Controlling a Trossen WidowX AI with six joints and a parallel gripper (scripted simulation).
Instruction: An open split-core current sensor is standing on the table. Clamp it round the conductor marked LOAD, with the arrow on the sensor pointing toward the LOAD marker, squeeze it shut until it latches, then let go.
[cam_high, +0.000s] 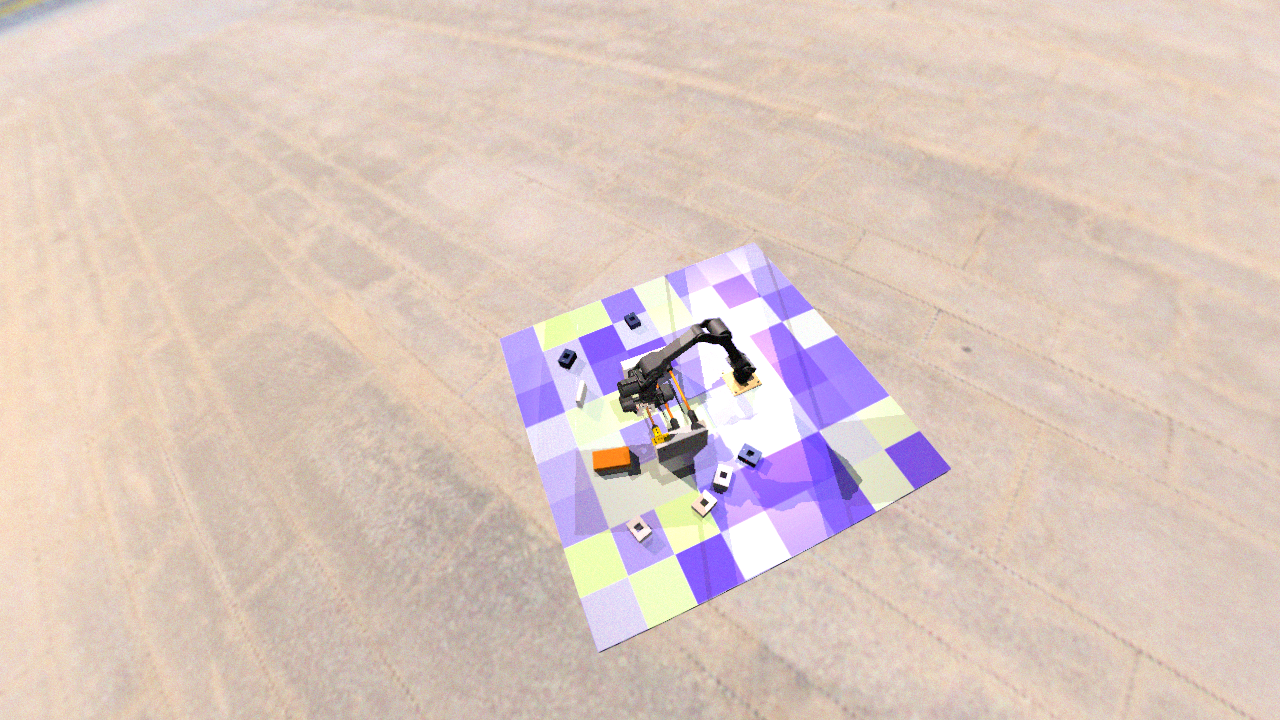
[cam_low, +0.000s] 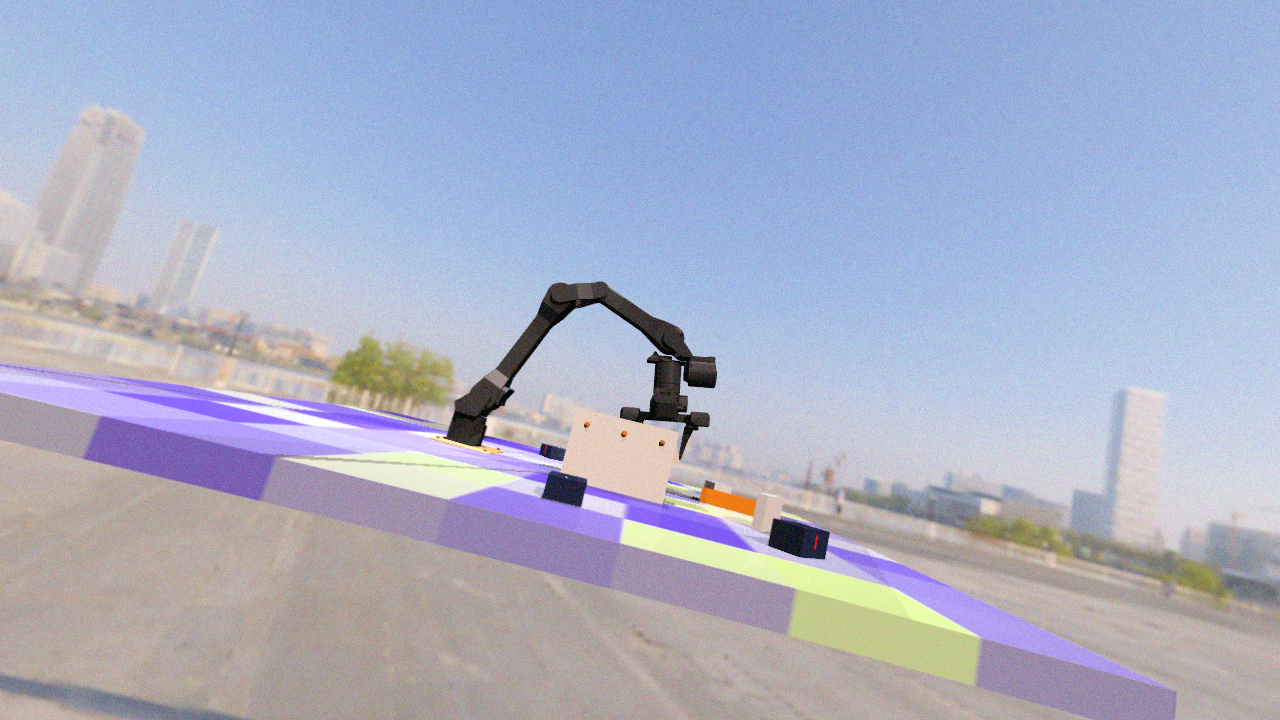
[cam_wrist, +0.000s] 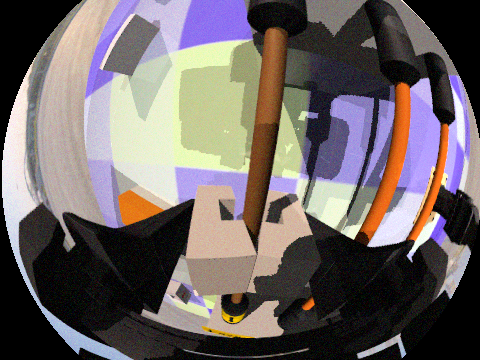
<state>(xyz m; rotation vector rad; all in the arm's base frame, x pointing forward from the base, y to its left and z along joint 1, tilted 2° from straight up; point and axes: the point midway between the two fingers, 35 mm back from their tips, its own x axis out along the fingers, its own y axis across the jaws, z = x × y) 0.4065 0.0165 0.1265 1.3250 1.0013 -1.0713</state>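
Observation:
The pale split-core sensor (cam_wrist: 220, 240) sits between my fingers in the wrist view, one half on each side of an orange-brown conductor (cam_wrist: 265, 110). A narrow gap shows between the halves at the conductor; whether they are latched I cannot tell. My gripper (cam_wrist: 246, 210) (cam_high: 646, 410) is shut on the sensor, a finger against each outer side. The conductor runs down to a black gland with a yellow marker (cam_wrist: 232, 318) (cam_high: 658, 436), its lettering unreadable. The sensor's arrow is not visible. In the exterior view the end panel hides the sensor.
Two more orange conductors (cam_wrist: 400, 135) (cam_wrist: 442, 150) run alongside. Upright end panels (cam_high: 682, 447) (cam_low: 617, 461) hold them. An orange block (cam_high: 612, 459) (cam_low: 729, 501) lies beside the fixture. A white block (cam_high: 581, 393) (cam_low: 766, 512) and several dark and pale blocks stand around it.

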